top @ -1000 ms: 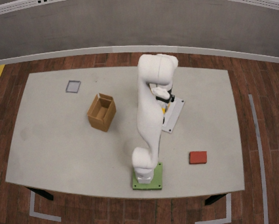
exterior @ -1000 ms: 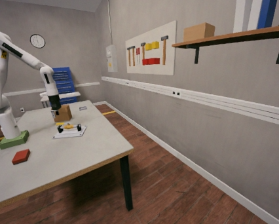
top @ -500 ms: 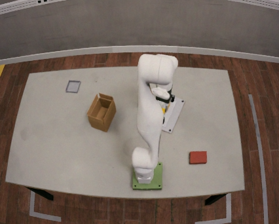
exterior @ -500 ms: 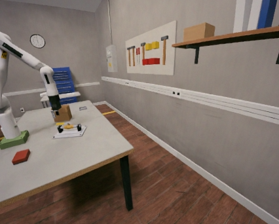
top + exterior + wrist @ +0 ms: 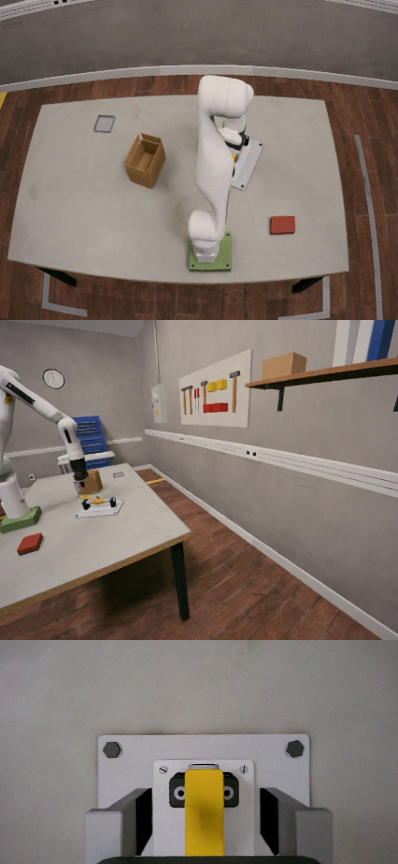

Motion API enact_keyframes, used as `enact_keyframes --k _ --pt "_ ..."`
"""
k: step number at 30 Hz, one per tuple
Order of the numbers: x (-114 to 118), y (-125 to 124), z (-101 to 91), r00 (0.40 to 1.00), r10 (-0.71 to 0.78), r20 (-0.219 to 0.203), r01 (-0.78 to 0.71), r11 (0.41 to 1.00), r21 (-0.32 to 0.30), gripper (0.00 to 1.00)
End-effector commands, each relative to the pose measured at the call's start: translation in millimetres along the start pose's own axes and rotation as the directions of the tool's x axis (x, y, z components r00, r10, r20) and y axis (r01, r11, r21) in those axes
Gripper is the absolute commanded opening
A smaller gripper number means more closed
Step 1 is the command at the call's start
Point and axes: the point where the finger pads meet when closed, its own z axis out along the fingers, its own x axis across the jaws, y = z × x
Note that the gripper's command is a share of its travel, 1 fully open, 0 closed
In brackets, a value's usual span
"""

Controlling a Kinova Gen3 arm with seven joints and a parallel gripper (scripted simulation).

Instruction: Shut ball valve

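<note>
Top: we list a white arm over the white rectangular mounting plate point(image 5: 247, 170) on the grey surface point(image 5: 84, 210).
Exterior: the yellow-handled black ball valve point(image 5: 98, 501) sits on that plate.
Wrist: our hand point(image 5: 204, 820) is spread wide and empty, its grey fingers flanking the yellow lever point(image 5: 204, 812).
</note>
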Motion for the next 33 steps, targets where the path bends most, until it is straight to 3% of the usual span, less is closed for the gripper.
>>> enact_keyframes --k 1,15,33 --pt "0.1 0.6 1.4 1.000 0.000 0.000 0.000 1.000 -0.002 1.00" --pt "-0.3 0.5 25.7 1.000 0.000 0.000 0.000 1.000 -0.002 1.00" --pt "-0.6 0.5 39.0 1.000 0.000 0.000 0.000 1.000 -0.002 1.00"
